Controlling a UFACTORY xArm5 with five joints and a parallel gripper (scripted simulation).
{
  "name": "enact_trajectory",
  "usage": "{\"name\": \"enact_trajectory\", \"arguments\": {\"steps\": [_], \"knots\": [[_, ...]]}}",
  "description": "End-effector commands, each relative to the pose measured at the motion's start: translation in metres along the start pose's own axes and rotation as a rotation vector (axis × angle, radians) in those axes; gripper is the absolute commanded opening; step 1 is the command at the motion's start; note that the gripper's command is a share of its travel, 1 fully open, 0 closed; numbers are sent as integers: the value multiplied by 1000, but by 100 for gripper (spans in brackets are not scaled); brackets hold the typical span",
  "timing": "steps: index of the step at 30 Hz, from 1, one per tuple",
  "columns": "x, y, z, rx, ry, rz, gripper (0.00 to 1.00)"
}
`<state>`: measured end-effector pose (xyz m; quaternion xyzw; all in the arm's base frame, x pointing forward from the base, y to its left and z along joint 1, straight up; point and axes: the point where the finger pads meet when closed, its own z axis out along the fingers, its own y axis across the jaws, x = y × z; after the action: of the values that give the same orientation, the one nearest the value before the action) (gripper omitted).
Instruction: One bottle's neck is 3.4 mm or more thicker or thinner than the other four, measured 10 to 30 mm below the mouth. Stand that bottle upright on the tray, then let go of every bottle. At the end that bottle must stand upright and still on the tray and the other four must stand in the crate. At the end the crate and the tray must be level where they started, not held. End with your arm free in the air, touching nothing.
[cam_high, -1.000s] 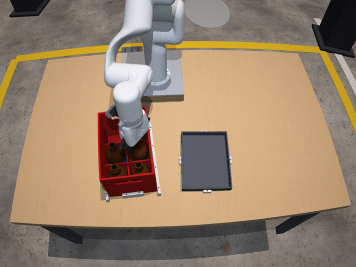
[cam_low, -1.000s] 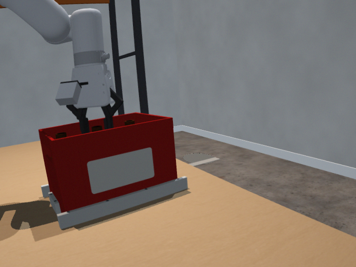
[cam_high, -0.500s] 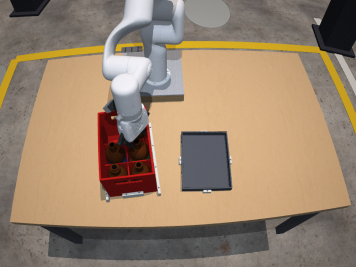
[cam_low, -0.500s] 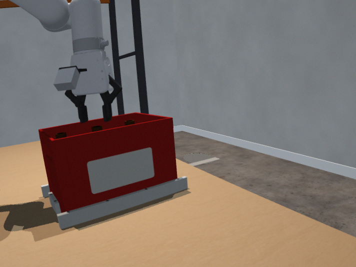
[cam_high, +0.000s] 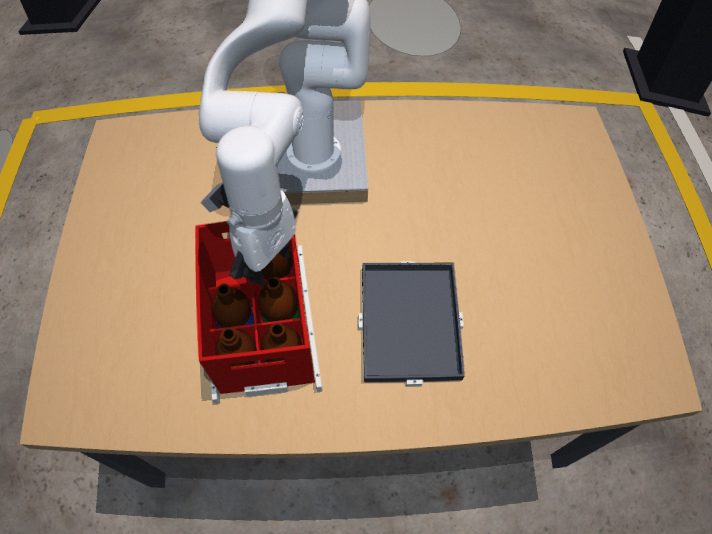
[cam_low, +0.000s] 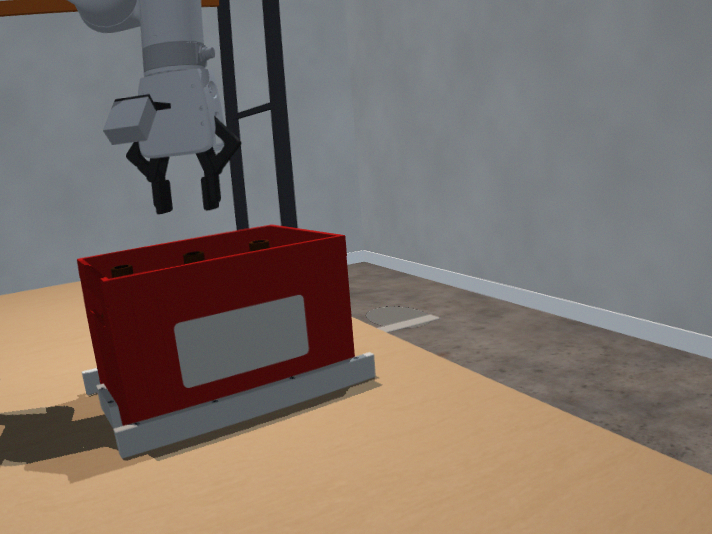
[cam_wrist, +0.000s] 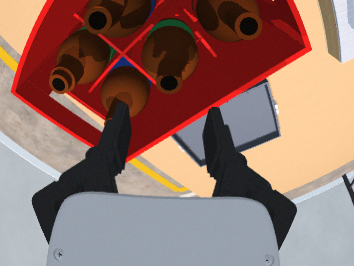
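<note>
Red crate (cam_high: 253, 373) (cam_low: 143, 344) (cam_wrist: 280, 62) below our tool (cam_high: 248, 275) (cam_low: 187, 210) (cam_wrist: 167, 118), bottles (cam_high: 231, 310) (cam_low: 193, 256) (cam_wrist: 170, 52) inside; odd one unclear. Tool part-open, empty. Tray (cam_high: 411, 321) (cam_wrist: 240, 120) off beside the crate, bare. We should compare necks first, then centre fingers over the odd neck, descend straight.

From my remote station, I see a tabletop (cam_high: 517, 229) (cam_low: 460, 448) (cam_wrist: 320, 110) of pale wood with fine grain and a smooth, low sheen. The red crate (cam_high: 261, 373) (cam_low: 327, 298) (cam_wrist: 220, 95) looks like smooth plastic, the amber-brown bottles (cam_high: 231, 307) (cam_wrist: 170, 55) like smooth glass with a soft gloss. The dark gray tray (cam_high: 411, 321) (cam_wrist: 245, 115) appears matt. White arm (cam_high: 250, 166) (cam_low: 172, 22) casings look smooth and lightly glossy, black jaws (cam_high: 247, 270) (cam_low: 186, 195) matt, and the mottled floor (cam_high: 345, 488) (cam_low: 488, 367) like rough concrete.
</note>
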<state>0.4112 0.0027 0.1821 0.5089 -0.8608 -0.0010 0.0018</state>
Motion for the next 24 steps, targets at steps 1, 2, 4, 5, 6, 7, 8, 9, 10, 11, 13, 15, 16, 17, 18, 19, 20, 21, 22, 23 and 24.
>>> {"name": "enact_trajectory", "arguments": {"steps": [1,2,4,5,6,7,8,9,10,11,13,15,16,17,18,19,20,21,22,23,24], "knots": [[0,-1,-8,2,-1,0,65],[0,-1,-9,2,-1,0,65],[0,-1,-10,2,-1,0,65],[0,-1,-10,2,-1,0,65],[0,-1,-10,2,-1,0,65],[0,-1,-11,2,-1,0,65],[0,-1,-11,2,-1,0,65],[0,-1,-11,2,-1,0,65],[0,-1,-11,2,-1,0,65],[0,-1,-11,2,-1,0,0],[0,-1,-11,2,-1,0,0],[0,-1,-11,2,-1,0,0],[0,-1,-11,2,-1,0,0],[0,-1,-11,2,-1,0,0],[0,-1,-11,2,-1,0,0],[0,-1,-11,2,-1,0,0],[0,-1,-11,2,-1,0,0],[0,-1,-11,2,-1,0,0],[0,-1,-11,2,-1,0,0],[0,-1,-11,2,-1,0,0],[0,-1,-11,2,-1,0,0]]}}
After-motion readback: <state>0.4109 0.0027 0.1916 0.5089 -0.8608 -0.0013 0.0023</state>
